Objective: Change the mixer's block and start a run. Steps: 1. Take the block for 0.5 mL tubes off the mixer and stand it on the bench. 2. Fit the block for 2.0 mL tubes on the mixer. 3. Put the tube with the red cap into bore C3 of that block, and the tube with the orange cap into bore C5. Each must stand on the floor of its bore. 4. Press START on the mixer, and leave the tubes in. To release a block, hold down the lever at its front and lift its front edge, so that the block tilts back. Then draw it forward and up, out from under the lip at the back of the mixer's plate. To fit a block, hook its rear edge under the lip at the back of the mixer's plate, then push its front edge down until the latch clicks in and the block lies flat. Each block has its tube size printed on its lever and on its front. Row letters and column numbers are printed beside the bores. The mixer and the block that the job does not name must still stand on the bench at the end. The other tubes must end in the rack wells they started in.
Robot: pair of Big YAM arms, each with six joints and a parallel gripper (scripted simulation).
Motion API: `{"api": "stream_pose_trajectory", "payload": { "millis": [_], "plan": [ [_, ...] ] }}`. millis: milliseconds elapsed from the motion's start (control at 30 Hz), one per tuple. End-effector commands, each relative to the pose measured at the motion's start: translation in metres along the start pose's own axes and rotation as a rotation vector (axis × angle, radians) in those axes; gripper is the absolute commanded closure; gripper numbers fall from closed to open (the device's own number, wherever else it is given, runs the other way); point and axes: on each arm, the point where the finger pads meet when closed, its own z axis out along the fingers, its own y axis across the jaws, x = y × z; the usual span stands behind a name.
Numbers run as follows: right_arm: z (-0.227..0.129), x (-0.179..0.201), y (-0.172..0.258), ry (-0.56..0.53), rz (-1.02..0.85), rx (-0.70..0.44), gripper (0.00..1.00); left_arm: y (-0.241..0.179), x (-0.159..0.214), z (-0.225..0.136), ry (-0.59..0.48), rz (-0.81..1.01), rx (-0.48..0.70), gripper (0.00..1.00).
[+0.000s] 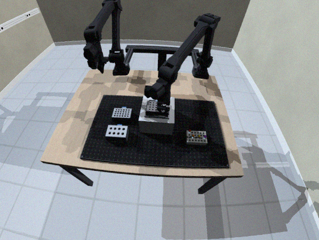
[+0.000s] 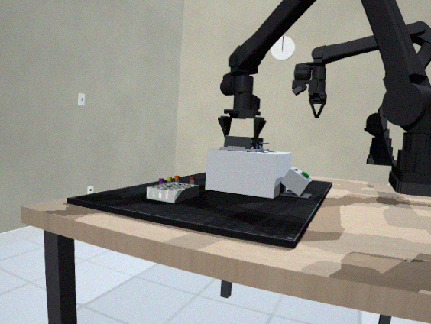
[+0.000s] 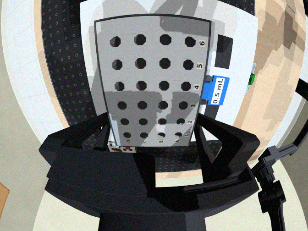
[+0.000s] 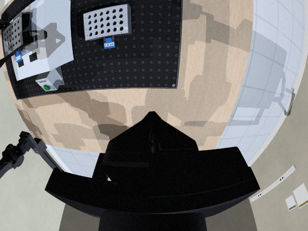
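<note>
The 0.5 mL block [image 1: 152, 106] [image 3: 129, 74] [image 4: 11, 34] sits on the white mixer [image 1: 156, 127] [image 2: 244, 173]; its blue lever [image 3: 215, 90] faces the START button [image 4: 46, 87] side. My left gripper [image 2: 241, 134] [image 3: 151, 116] is open, its fingers at the front and rear sides of that block near column 1. Contact is unclear. The 2.0 mL block [image 1: 122, 117] [image 4: 98, 18] stands on the black mat. The red-capped tube [image 1: 189, 130] [image 2: 192, 178] and orange-capped tube [image 1: 193, 135] [image 2: 176, 177] stand in the rack [image 2: 160, 194]. My right gripper [image 2: 316, 115] [image 4: 151, 116] is shut and empty, away from the blocks.
A block with several larger bores [image 1: 117, 136] stands on the black mat [image 1: 158, 153] beside the 2.0 mL block. Yellow-capped [image 2: 169, 179] and purple-capped [image 2: 161, 180] tubes share the rack. The left arm reaches over the mixer.
</note>
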Motion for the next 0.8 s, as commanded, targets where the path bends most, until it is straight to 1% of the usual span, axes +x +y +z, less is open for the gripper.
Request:
{"api": "stream_pose_trajectory", "payload": {
  "millis": [0, 167, 333, 367, 767],
  "plan": [
    [-0.026, -0.025, -0.001, -0.072, -0.012, 0.003, 1.00, 0.002, -0.003, 0.012, 0.009, 0.011, 0.007, 0.00],
    [-0.026, -0.026, -0.001, -0.072, -0.012, 0.003, 1.00, -0.003, 0.001, 0.017, 0.017, 0.012, 0.020, 0.00],
    [-0.030, -0.028, -0.001, -0.082, -0.012, 0.004, 1.00, 0.006, -0.004, 0.005, 0.003, 0.009, -0.002, 0.00],
    [-0.031, -0.028, -0.001, -0.087, -0.012, 0.004, 1.00, 0.006, -0.004, 0.005, 0.003, 0.009, -0.002, 1.00],
    [-0.033, -0.027, -0.001, -0.093, -0.012, 0.004, 1.00, 0.006, -0.004, 0.005, 0.003, 0.009, -0.002, 1.00]
  ]
}}
